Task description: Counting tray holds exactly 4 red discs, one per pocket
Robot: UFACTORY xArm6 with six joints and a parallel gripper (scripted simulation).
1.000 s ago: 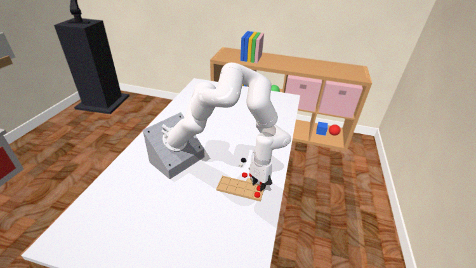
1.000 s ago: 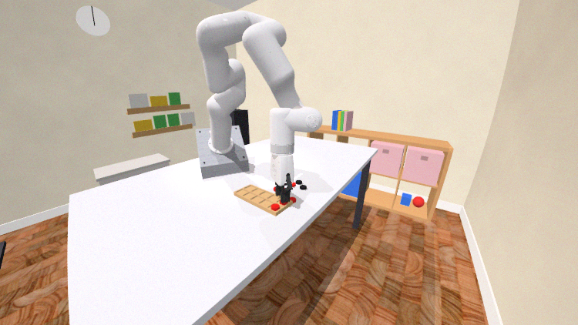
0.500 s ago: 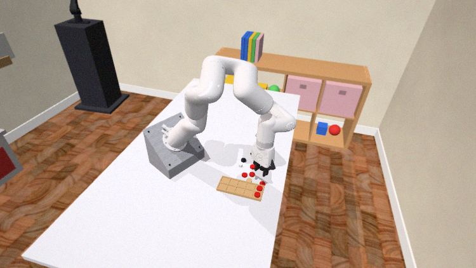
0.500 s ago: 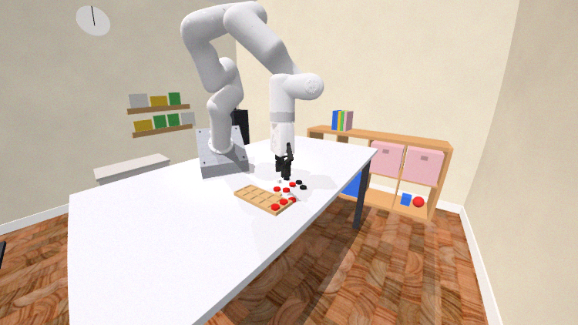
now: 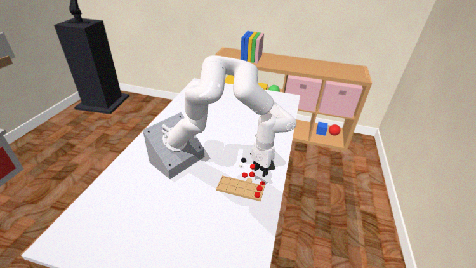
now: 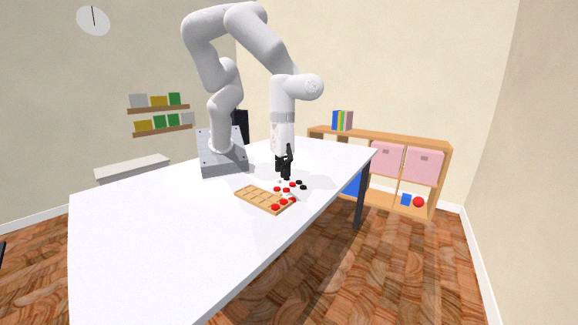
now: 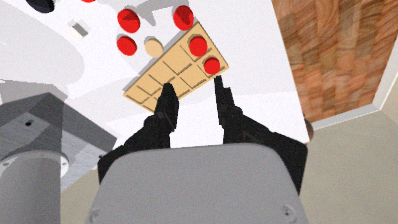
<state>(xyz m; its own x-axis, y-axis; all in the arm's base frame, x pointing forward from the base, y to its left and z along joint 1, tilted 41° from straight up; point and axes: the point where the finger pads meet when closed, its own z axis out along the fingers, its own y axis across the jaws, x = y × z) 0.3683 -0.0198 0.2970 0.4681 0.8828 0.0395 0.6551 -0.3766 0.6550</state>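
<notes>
The wooden counting tray (image 5: pixel 229 185) (image 6: pixel 252 193) (image 7: pixel 145 87) lies near the table's right edge. Two red discs (image 5: pixel 259 188) (image 5: pixel 256 194) (image 6: pixel 283 201) (image 6: pixel 275 206) (image 7: pixel 198 46) (image 7: pixel 212 65) lie flat in its end pockets. Another red disc (image 5: pixel 262 183) (image 6: pixel 291 199) (image 7: pixel 183 16) lies on the table just beside that end of the tray. Three more red discs (image 5: pixel 244 174) (image 5: pixel 252 173) (image 5: pixel 252 166) (image 7: pixel 129 20) (image 7: pixel 127 45) lie on the table behind the tray. My gripper (image 5: pixel 264 170) (image 6: pixel 285 175) (image 7: pixel 192 85) is open and empty, raised above the table by the tray.
A tan disc (image 5: pixel 248 180) (image 7: pixel 153 47) touches the tray's back edge. A white cube (image 5: pixel 240 165) (image 7: pixel 77 30) and black discs (image 5: pixel 243 159) (image 6: pixel 299 182) (image 6: pixel 303 187) lie further back. The arm's grey base (image 5: pixel 166 156) stands to the left. The table edge (image 5: pixel 282 186) is close on the right.
</notes>
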